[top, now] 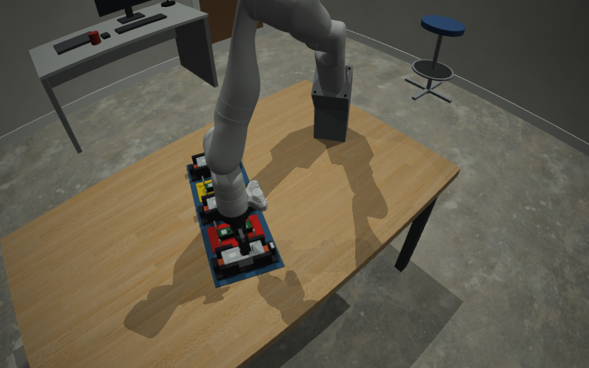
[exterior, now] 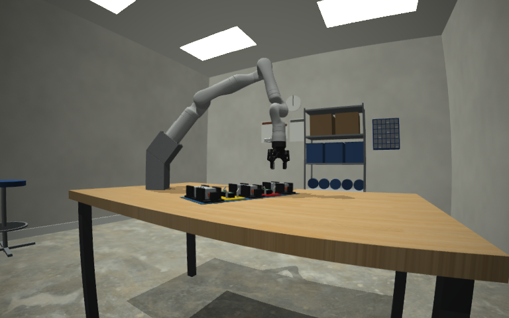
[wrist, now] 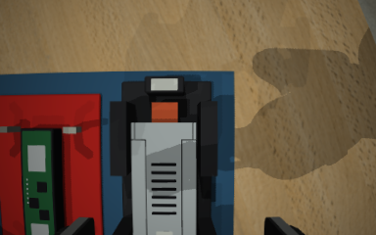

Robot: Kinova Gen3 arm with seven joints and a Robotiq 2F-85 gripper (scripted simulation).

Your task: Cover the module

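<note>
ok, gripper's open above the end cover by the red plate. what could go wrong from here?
1. The gripper hangs open, holding nothing, over the grey cover beside the red plate, not the yellow plate. It may not be the cover that fits.
2. Black holder walls hug the cover; the fingers could catch them going down.
3. Too firm a close could dent the thin walls.

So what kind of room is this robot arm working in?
Probably a small workshop or lab. A wooden table carries the arm on a bare concrete floor, a metal shelf rack with boxes and bins stands by the back wall, and a desk with a monitor and keyboard sits in one corner.
</note>
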